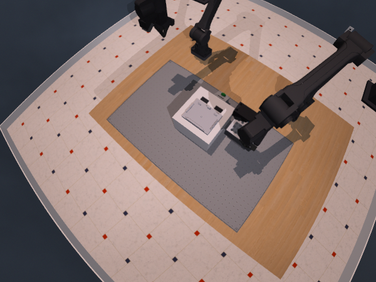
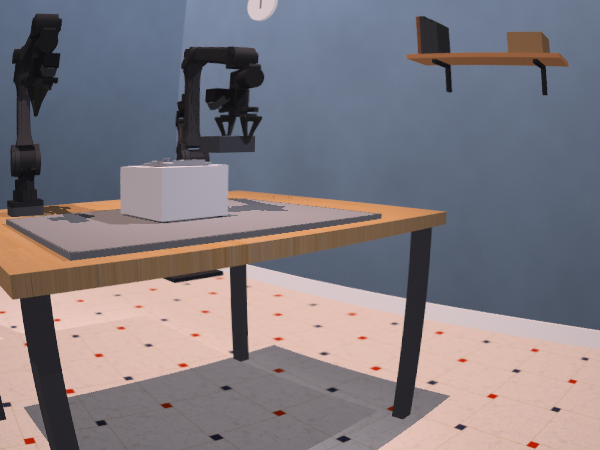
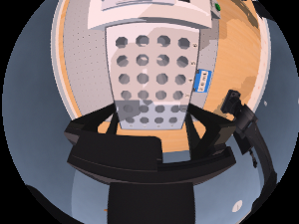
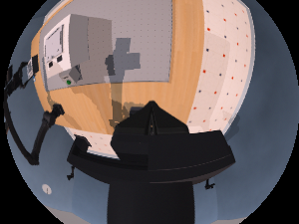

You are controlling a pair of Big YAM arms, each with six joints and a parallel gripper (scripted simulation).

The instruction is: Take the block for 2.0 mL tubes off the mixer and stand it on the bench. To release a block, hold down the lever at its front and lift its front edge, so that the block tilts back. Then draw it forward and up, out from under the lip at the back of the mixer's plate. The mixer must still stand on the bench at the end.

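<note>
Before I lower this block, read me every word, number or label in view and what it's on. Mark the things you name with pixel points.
Nothing reads surely:
Blue-and-white label (image 3: pixel 202 81) on the side of the block (image 1: pixel 230 130) (image 2: pixel 227 144) (image 3: pixel 152 70) (image 4: pixel 31 68): too small.
Characters along the block's top edges: too blurred.
Dark marks beside the green button (image 1: pixel 223 94) (image 3: pixel 217 7) (image 4: pixel 69 82) on the mixer (image 1: pixel 213 138) (image 2: pixel 162 195) (image 3: pixel 149 14) (image 4: pixel 80 35): too small.
Wall clock (image 2: pixel 262 3) (image 3: pixel 237 206) (image 4: pixel 47 189): no legible numerals.

Mixer (image 1: pixel 186 121) (image 2: pixel 195 192) (image 3: pixel 149 10) (image 4: pixel 64 57) on mat (image 1: pixel 175 160) (image 2: pixel 125 240) (image 3: pixel 82 75) (image 4: pixel 145 15), mat on table (image 1: pixel 301 182) (image 2: pixel 420 216) (image 3: pixel 239 55) (image 4: pixel 186 50)
</note>
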